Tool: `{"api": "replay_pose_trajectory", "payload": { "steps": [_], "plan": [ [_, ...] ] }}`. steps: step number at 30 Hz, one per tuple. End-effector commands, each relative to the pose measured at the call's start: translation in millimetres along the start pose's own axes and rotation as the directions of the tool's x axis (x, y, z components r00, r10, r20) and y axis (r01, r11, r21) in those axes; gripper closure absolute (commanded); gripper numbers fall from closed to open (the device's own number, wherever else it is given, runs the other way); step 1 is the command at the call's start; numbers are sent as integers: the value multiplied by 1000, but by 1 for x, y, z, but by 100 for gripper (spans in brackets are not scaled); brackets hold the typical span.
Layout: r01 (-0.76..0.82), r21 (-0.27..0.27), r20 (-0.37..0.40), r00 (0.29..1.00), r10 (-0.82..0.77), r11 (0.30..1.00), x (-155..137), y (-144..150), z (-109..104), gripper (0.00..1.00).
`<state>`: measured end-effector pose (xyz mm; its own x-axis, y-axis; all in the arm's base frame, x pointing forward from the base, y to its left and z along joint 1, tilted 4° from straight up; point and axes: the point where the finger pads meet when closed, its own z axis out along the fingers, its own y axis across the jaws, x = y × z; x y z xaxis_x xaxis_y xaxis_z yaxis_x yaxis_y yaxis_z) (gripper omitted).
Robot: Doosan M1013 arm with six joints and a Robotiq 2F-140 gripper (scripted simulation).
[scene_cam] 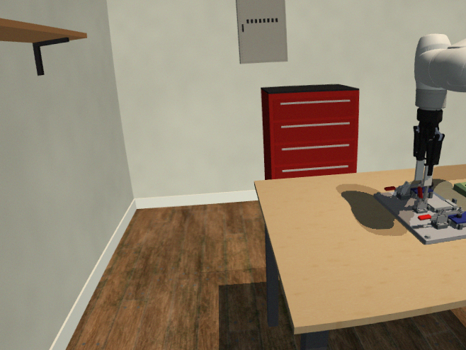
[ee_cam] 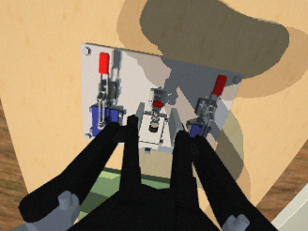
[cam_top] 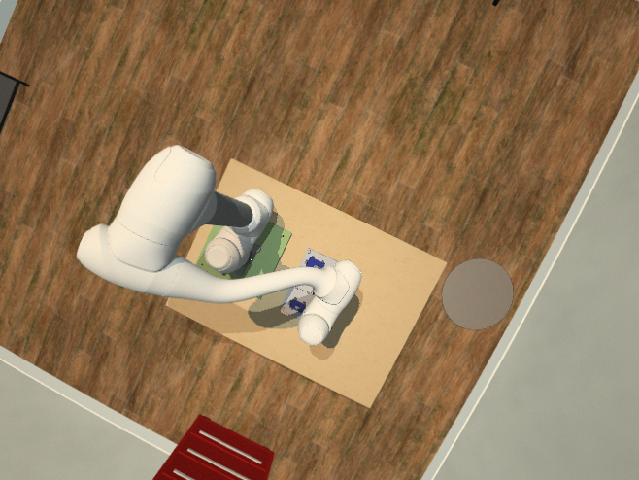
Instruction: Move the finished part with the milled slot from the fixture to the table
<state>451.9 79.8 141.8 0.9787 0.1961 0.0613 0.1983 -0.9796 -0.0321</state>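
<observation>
Hand: the hand (ee_cam: 156,121) is half spread and grips nothing; its two fingers point down either side of the middle nest.
Part: the pale finished part (ee_cam: 151,136) sits in that nest between the fingers, under the middle clamp (ee_cam: 158,104), whose red handle looks raised.
Whether pads touch the part: cannot tell.
Doing it well: I would centre on the part, close squarely on its two long sides, lift straight up, and keep the knuckles off both neighbours' handles.
Blanks: two, blue (ee_cam: 99,117) and (ee_cam: 193,127), one either side.
Clamps: three; the outer two (ee_cam: 104,63), (ee_cam: 219,85) lie down on their blanks.
Plate: one grey fixture plate (ee_cam: 131,70).
Desk: one (ee_cam: 47,28), also carrying a green mat (cam_top: 268,248).
</observation>
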Motion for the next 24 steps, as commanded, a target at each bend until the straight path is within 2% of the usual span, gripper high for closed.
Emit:
{"api": "replay_pose_trajectory", "payload": {
  "steps": [1,22,23,24],
  "plan": [
    [0,0,0,1000,0,1000,0,0,0,72],
    [0,0,0,1000,0,1000,0,0,0,72],
    [0,0,0,1000,0,1000,0,0,0,42],
    [0,0,0,1000,0,1000,0,0,0,42]
  ]
}}
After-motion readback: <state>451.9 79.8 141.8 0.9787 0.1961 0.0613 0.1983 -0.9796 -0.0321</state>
